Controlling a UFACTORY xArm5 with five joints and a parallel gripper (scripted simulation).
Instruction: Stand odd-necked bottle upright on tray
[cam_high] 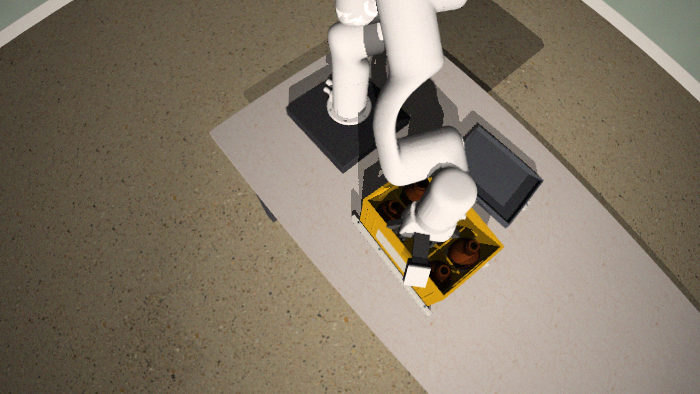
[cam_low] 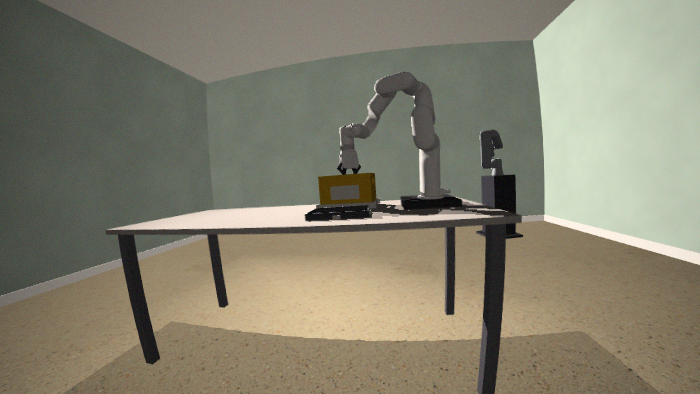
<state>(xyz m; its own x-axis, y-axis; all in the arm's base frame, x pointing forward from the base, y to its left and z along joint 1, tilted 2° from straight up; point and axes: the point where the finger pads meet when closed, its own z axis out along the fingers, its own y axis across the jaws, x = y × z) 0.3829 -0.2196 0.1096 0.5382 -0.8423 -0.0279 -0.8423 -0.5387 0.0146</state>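
Observation:
A yellow crate (cam_high: 435, 246) stands on the table and holds brown bottles in its cells. I see one wide bottle (cam_high: 464, 251), a smaller one (cam_high: 441, 272) at the near corner, and two more (cam_high: 392, 209) (cam_high: 415, 191) at the far end. The white wrist (cam_high: 442, 205) hides the middle cells. A dark grey tray (cam_high: 500, 172) lies beside the crate. In the side view my gripper (cam_low: 348, 170) points straight down just above the crate's (cam_low: 347, 189) top edge. Its fingers stand apart and hold nothing.
The arm's black base plate (cam_high: 340, 125) sits behind the crate. In the side view the tray (cam_low: 339, 213) lies low in front of the crate. A black block with a grey hook-shaped fixture (cam_low: 496, 187) stands at the table's right corner.

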